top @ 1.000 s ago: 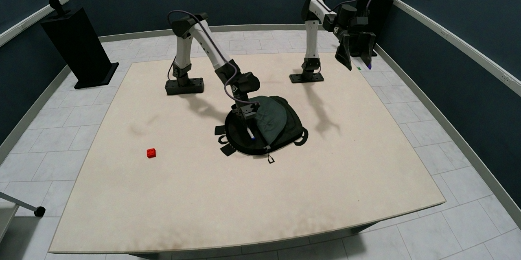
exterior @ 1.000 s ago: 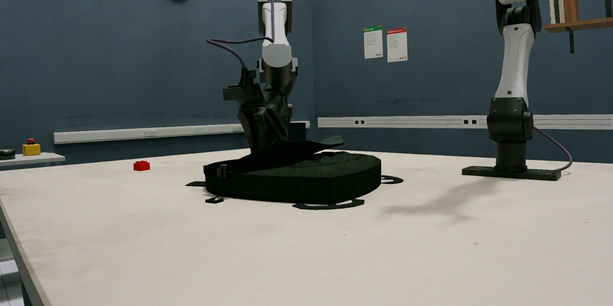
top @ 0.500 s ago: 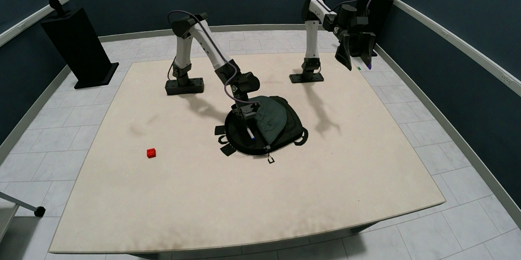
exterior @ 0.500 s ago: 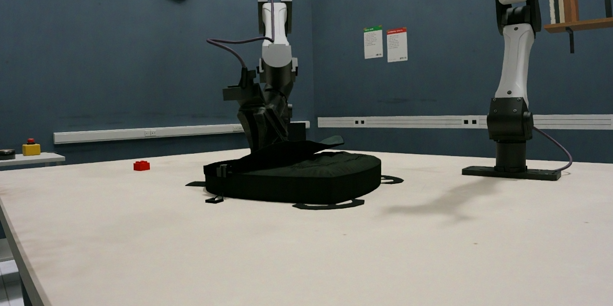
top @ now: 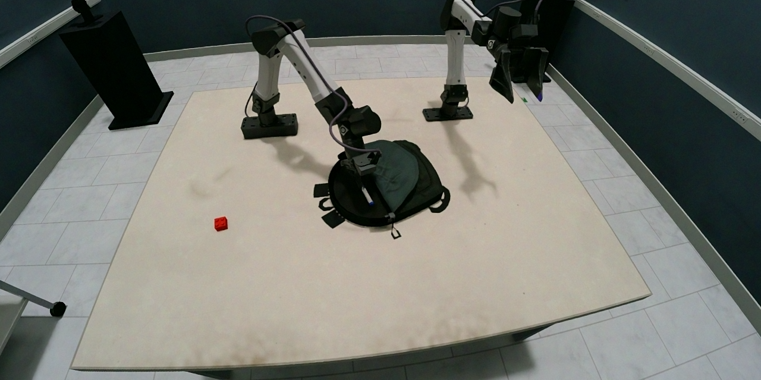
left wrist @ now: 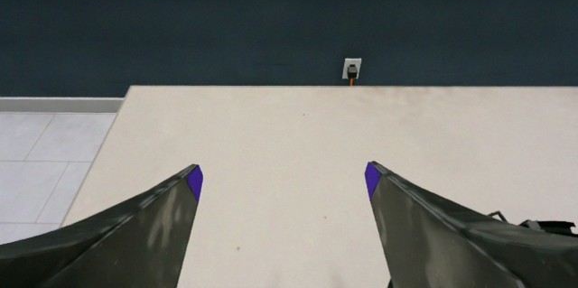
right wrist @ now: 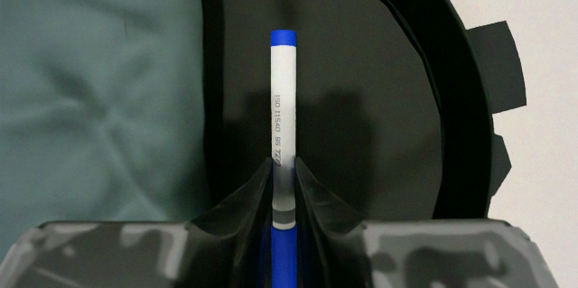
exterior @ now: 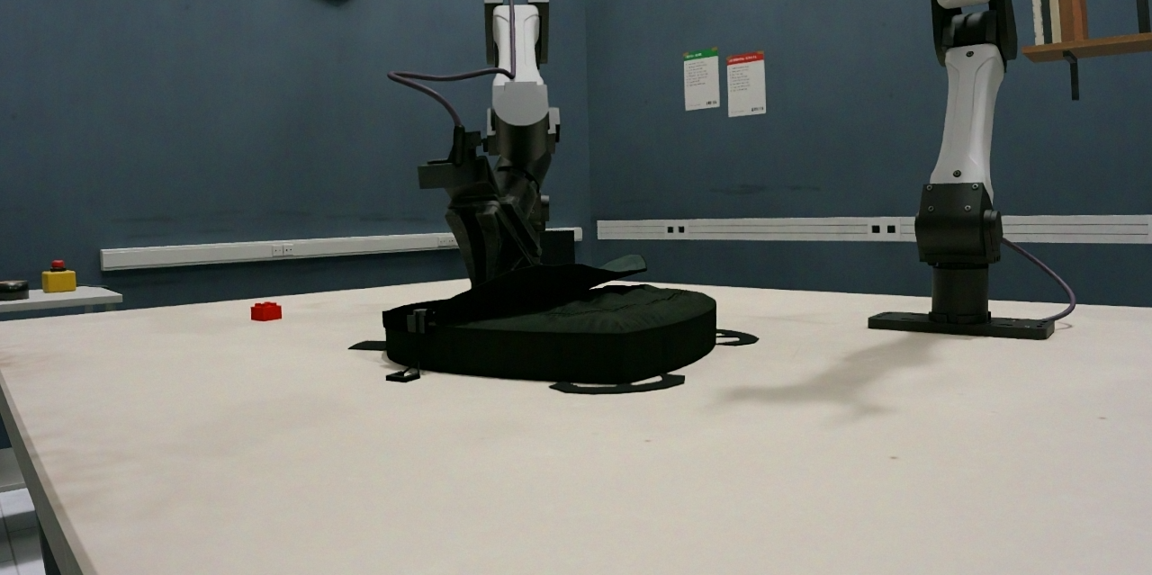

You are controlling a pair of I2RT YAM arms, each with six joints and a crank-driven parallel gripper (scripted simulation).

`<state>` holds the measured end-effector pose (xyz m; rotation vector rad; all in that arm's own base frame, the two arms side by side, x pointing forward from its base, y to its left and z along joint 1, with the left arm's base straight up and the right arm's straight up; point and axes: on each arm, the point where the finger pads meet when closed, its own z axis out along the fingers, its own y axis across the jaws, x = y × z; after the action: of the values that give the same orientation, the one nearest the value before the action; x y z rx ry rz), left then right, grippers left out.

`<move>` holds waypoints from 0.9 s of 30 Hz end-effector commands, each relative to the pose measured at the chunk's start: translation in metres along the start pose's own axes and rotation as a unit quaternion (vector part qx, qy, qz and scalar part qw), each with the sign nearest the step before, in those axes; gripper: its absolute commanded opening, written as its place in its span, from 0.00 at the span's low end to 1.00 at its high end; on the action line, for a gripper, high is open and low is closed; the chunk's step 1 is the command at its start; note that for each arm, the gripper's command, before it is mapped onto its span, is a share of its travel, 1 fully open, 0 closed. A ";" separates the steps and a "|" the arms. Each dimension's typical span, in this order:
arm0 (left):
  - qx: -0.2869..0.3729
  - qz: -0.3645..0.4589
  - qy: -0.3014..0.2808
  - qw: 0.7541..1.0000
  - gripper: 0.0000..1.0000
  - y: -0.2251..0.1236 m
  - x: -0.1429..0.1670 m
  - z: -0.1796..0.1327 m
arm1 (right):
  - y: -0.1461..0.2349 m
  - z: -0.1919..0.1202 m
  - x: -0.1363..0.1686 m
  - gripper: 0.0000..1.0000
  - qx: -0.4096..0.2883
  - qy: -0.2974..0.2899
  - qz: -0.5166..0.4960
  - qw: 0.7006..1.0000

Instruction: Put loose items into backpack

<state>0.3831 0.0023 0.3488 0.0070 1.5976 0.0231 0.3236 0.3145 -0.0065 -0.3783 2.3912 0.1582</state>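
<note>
Backpack (top: 425,186) (exterior: 547,354) (right wrist: 470,98) lies open below my right gripper (top: 364,178) (right wrist: 284,162), which pinches the marker (top: 367,195) (right wrist: 284,71); my left gripper (top: 524,95) (left wrist: 284,167), well apart from it, is spread.

matt dark cloth backpack (top: 425,186) (exterior: 555,350) (right wrist: 467,98), creased teal cloth flap (top: 395,170) (right wrist: 104,112), smooth plastic-looking marker (top: 367,195) (right wrist: 284,71) w/ printed barrel, red block (top: 220,223) (exterior: 265,311) prob. plastic, smooth matt tabletop (top: 340,292) (exterior: 563,490) (left wrist: 280,144), semi-gloss dk fingers

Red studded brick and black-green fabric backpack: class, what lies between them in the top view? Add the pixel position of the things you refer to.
Only bare beige tabletop (top: 271,217) shows between brick (top: 220,223) and backpack (top: 425,181), in the top view.
</note>
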 end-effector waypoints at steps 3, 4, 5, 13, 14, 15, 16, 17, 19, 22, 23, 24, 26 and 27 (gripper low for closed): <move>-0.001 -0.001 -0.009 1.000 0.90 0.000 -0.007 -0.001 | 0.002 -0.002 -0.006 0.17 -0.003 -0.008 0.002 1.000; -0.001 -0.001 -0.009 1.000 0.90 0.000 -0.007 -0.001 | 0.002 -0.002 -0.006 0.17 -0.003 -0.008 0.002 1.000; -0.001 -0.001 -0.009 1.000 0.90 0.000 -0.007 -0.001 | 0.002 -0.002 -0.006 0.17 -0.003 -0.008 0.002 1.000; -0.001 -0.001 -0.009 1.000 0.90 0.000 -0.007 -0.001 | 0.002 -0.002 -0.006 0.17 -0.003 -0.008 0.002 1.000; -0.001 -0.001 -0.009 1.000 0.90 0.000 -0.007 -0.001 | 0.002 -0.002 -0.006 0.17 -0.002 -0.008 0.002 1.000; -0.001 -0.001 -0.009 1.000 0.90 0.000 -0.007 -0.001 | 0.002 -0.002 -0.006 0.17 -0.002 -0.008 0.002 1.000; -0.001 -0.001 -0.009 1.000 0.90 0.000 -0.007 -0.001 | 0.002 -0.002 -0.006 0.17 -0.002 -0.008 0.002 1.000; -0.001 -0.001 -0.009 1.000 0.90 0.000 -0.007 -0.001 | 0.002 -0.002 -0.006 0.17 -0.002 -0.008 0.002 1.000; -0.001 -0.001 -0.009 1.000 0.90 0.000 -0.007 -0.001 | 0.002 -0.002 -0.006 0.17 -0.002 -0.008 0.002 1.000; -0.001 -0.001 -0.009 1.000 0.90 0.000 -0.007 -0.001 | 0.002 -0.002 -0.006 0.17 -0.002 -0.008 0.002 1.000; -0.001 -0.001 -0.009 1.000 0.90 0.000 -0.007 -0.001 | 0.002 -0.002 -0.006 0.17 -0.002 -0.008 0.002 1.000; -0.001 -0.001 -0.009 1.000 0.90 0.000 -0.007 -0.001 | 0.002 -0.002 -0.006 0.17 -0.002 -0.008 0.002 1.000; -0.001 -0.001 -0.009 1.000 0.90 0.000 -0.007 -0.001 | 0.002 -0.002 -0.006 0.17 -0.002 -0.008 0.002 1.000; -0.001 -0.001 -0.009 1.000 0.90 0.000 -0.007 -0.001 | 0.002 -0.002 -0.006 0.17 -0.002 -0.008 0.002 1.000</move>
<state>0.3831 0.0023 0.3488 0.0070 1.5976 0.0231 0.3233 0.3147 -0.0066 -0.3783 2.3915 0.1584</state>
